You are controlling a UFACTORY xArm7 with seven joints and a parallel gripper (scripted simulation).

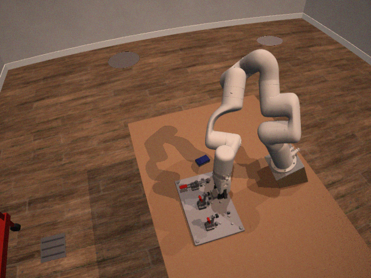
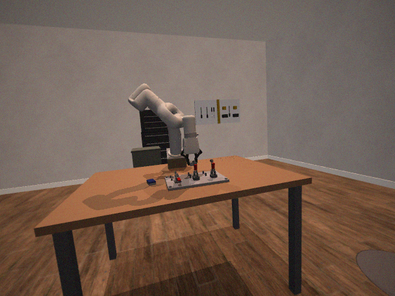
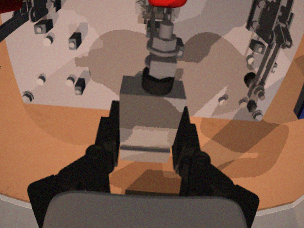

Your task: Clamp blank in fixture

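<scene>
My gripper [image 1: 222, 196] [image 2: 192, 163] [image 3: 148, 116] is shut on the finished part, a grey block [image 3: 150, 112] with a step or slot across its near side. The part is above the fixture plate [image 1: 198, 236] [image 3: 55, 95]. The middle clamp's red handle [image 1: 200, 199] [image 2: 195, 167] [image 3: 167, 2] stands up; its black-tipped spindle [image 3: 158, 82] shows at the part's far edge, and touching or apart cannot be told. The blue blank [image 1: 202, 160] [image 2: 151, 182] [image 3: 301, 106] lies on the table beside the plate. The middle nest is mostly hidden by gripper and part.
Another clamp's red handle [image 1: 208, 220] [image 2: 213, 166] stands up at one end of the plate. At the end nearest the blank, a third clamp's red handle [image 1: 183, 186] [image 2: 178, 179] lies low. Small pads and blocks stand on the plate. The robot base [image 1: 287, 174] is on the table.
</scene>
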